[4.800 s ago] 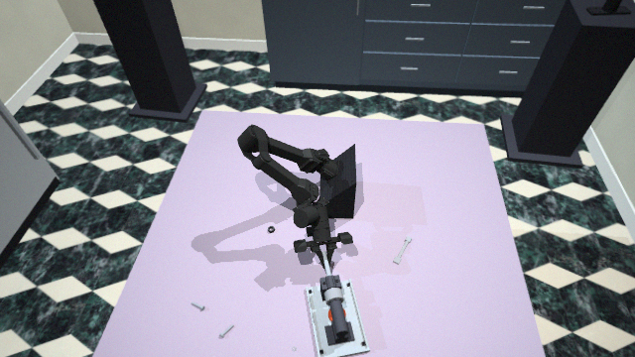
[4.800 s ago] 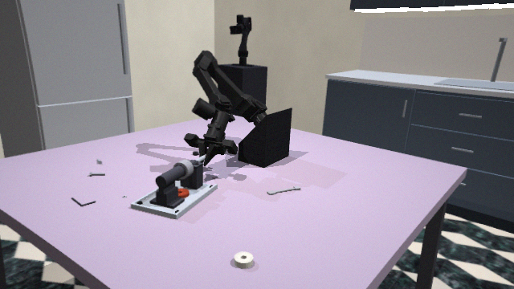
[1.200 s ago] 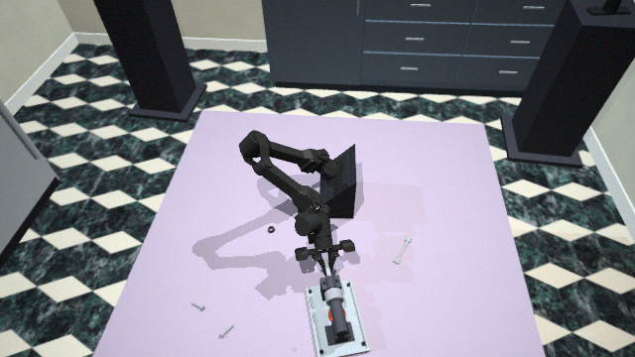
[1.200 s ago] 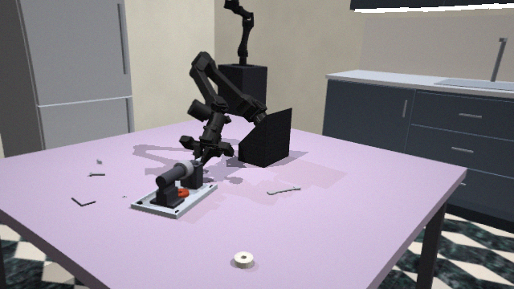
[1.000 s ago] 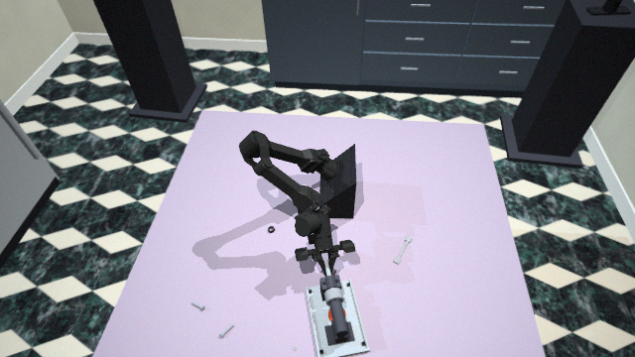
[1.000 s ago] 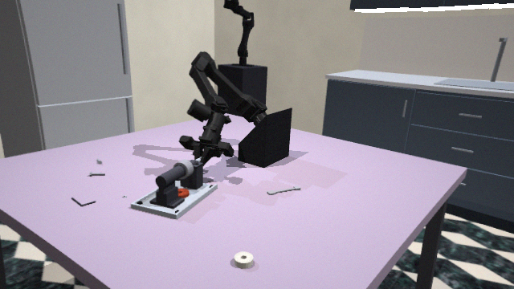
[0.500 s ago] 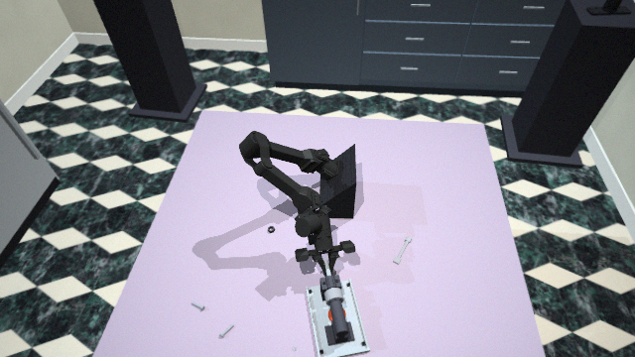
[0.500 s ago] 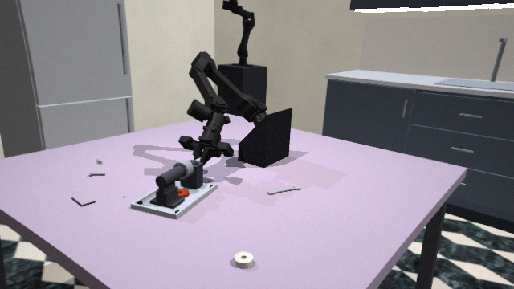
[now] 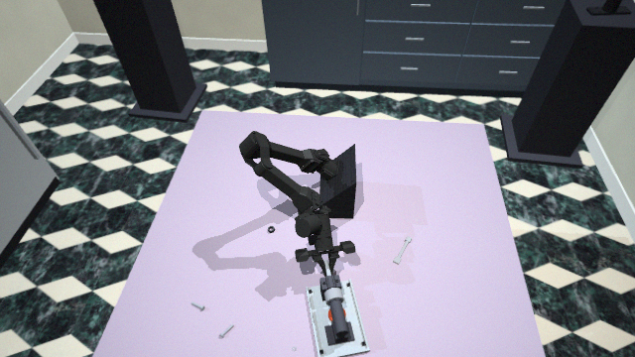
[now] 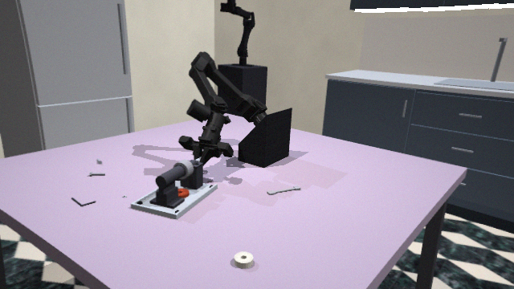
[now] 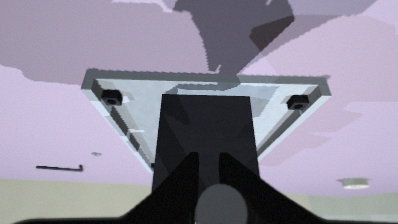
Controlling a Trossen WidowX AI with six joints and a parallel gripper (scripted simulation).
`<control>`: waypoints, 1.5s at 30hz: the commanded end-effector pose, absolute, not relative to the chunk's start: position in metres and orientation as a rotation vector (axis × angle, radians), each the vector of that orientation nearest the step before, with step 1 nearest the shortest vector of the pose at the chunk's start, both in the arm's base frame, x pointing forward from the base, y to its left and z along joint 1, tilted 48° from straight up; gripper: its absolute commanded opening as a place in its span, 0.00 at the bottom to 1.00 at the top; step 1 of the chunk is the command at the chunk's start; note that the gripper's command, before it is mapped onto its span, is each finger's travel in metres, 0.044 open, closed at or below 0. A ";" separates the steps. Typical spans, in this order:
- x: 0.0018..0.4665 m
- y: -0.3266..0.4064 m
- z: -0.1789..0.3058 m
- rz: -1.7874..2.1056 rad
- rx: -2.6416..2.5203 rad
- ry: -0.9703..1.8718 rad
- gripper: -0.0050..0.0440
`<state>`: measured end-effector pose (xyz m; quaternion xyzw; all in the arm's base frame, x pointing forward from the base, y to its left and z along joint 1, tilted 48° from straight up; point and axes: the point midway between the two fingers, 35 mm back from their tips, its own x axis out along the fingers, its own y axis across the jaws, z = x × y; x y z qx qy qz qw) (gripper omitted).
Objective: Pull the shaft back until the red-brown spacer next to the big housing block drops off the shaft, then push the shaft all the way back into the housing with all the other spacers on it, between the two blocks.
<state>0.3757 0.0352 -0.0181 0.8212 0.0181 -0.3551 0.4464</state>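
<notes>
Gripping the shaft (image 11: 220,205) end, my gripper (image 9: 327,265) is clamped at the small block (image 9: 329,285). Red-brown spacer (image 9: 330,314) lies on the base plate (image 9: 359,327), at 9 o'clock of the shaft, between both blocks.

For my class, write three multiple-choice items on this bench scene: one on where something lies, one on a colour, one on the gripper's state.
1. Where does the red-brown spacer lie?
A. On the grey base plate beside the shaft
B. On the floor
C. On the kitchen counter

2. What colour is the loose ring near the table's front edge?
A. Red
B. White
C. Blue

3. What is the gripper doing?
A. Open above the wrench
B. Shut on nothing
C. Shut on the shaft end

Key: 1 A, it rests on the plate below the shaft; 2 B, it shows pale white on the lilac table; 3 C, the wrist view shows the round shaft end between the fingers.
</notes>
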 end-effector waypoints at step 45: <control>0.382 0.039 -0.013 -0.858 2.046 0.042 0.35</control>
